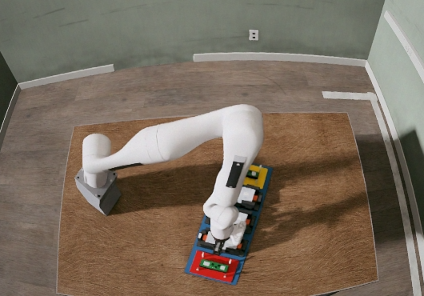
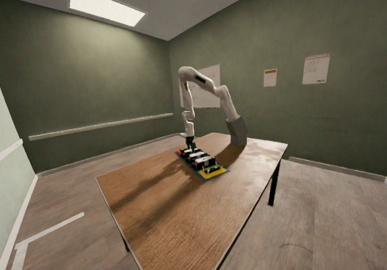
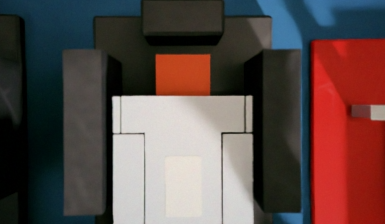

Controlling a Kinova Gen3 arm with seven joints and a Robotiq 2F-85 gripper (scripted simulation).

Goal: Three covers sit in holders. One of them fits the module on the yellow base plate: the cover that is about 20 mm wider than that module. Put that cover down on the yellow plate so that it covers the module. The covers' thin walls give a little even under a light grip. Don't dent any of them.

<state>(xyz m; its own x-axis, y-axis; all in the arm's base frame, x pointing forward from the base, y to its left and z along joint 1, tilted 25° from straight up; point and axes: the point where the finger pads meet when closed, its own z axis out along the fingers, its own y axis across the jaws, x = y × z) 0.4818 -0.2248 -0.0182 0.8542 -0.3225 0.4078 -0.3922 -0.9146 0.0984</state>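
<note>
The yellow plate (image 1: pixel 260 183) (image 2: pixel 206 176) carries a green module (image 1: pixel 252 174) (image 2: pixel 212 169) and is uncovered. Three white covers sit in black holders: one beside the yellow plate (image 1: pixel 247 194) (image 2: pixel 204 160), one in the middle (image 1: pixel 241 218) (image 2: pixel 196 155), and one beside the red plate, the near cover (image 1: pixel 211 238) (image 3: pixel 183 115), with an orange block at its end. My gripper (image 1: pixel 218 251) (image 2: pixel 190 147) is open and points down, low over the near cover's holder. Its fingertips are outside the wrist view, so their height against the cover's walls cannot be told.
The red plate (image 1: pixel 215 276) (image 3: pixel 327 150) lies next to the near holder, with a green module (image 1: pixel 214 265) and thin white posts. Dark holder walls (image 3: pixel 83 130) (image 3: pixel 282 130) stand on both sides of the near cover. All rest on a blue base (image 3: pixel 43 75) on the wooden table (image 1: pixel 143 240).
</note>
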